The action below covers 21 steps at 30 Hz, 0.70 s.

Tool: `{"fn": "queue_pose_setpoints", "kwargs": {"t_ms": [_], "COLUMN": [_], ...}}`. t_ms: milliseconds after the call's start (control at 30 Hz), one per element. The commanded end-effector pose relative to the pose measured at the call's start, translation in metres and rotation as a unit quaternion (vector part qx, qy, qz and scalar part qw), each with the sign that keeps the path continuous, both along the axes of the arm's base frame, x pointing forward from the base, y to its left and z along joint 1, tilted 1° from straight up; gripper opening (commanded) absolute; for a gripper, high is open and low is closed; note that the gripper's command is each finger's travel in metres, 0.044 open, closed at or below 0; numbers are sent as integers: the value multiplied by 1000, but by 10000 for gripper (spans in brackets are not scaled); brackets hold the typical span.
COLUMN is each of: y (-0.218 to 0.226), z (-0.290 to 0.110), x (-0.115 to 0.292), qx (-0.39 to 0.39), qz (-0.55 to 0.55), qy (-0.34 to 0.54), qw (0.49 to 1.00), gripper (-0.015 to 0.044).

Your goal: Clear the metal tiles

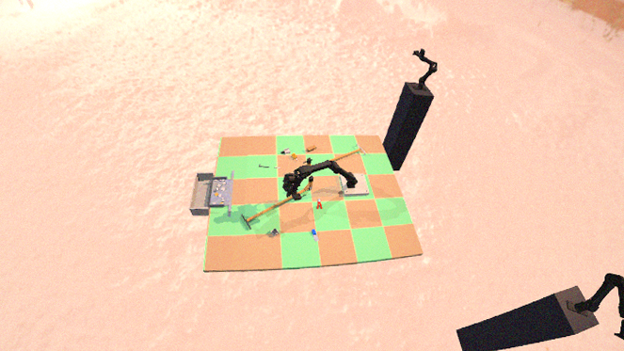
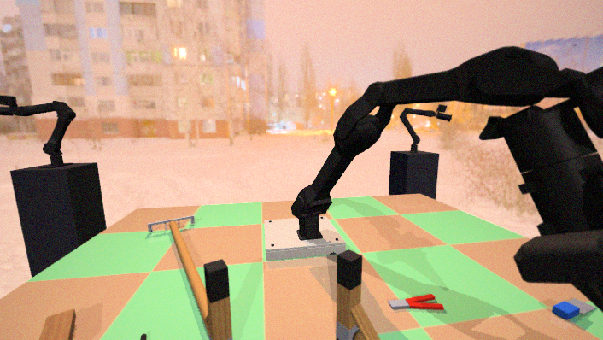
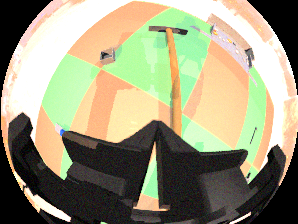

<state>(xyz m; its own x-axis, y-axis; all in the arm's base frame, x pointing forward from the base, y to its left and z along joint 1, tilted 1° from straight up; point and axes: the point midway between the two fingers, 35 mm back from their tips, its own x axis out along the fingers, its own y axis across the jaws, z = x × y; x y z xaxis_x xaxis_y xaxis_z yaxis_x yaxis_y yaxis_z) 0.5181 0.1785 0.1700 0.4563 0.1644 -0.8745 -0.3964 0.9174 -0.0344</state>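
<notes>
The long scraper, with its wooden handle [image 1: 274, 206] [image 2: 366, 324] [image 3: 174, 80] and dark crosswise head [image 1: 246, 221] [image 3: 168, 30], lies across the table, its rear end at a wooden post. My gripper [image 1: 297, 196] [image 3: 157, 125] is shut and empty, above the handle; in the wrist view the handle runs just right of the fingertips. The steel bench plate [image 1: 229, 185] at the table's left edge in the top view carries several small metal tiles [image 1: 221, 184] [image 3: 228, 37], some white, some orange. The grey catch box [image 1: 199, 210] adjoins its far end. No tiles can be made out inside it.
Two dark-topped posts [image 2: 217, 295] [image 2: 350, 278] stand mid-table. A rake [image 1: 346, 155] [image 2: 184, 252] lies beyond. Red pliers [image 1: 319, 204] [image 2: 416, 302], a blue-and-grey item [image 1: 314, 234] [image 2: 565, 309], a small grey box [image 1: 274, 232] [image 3: 107, 56] and a brown block [image 1: 311, 148] [image 2: 59, 326] lie around.
</notes>
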Motion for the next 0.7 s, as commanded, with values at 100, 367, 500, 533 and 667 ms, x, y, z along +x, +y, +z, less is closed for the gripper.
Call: {"fn": "queue_pose_setpoints", "kwargs": {"t_ms": [100, 367, 500, 533, 667], "y": [1, 2, 2, 2, 3], "z": [-19, -40, -50, -53, -63], "x": [4, 8, 9, 9, 10], "qx": [-1, 0, 0, 0, 1], "qz": [-8, -13, -16, -17, -20], "qy": [4, 8, 10, 10, 13], "qw": [1000, 1000, 1000, 1000, 1000], "gripper": [0, 0, 0, 0, 0]}}
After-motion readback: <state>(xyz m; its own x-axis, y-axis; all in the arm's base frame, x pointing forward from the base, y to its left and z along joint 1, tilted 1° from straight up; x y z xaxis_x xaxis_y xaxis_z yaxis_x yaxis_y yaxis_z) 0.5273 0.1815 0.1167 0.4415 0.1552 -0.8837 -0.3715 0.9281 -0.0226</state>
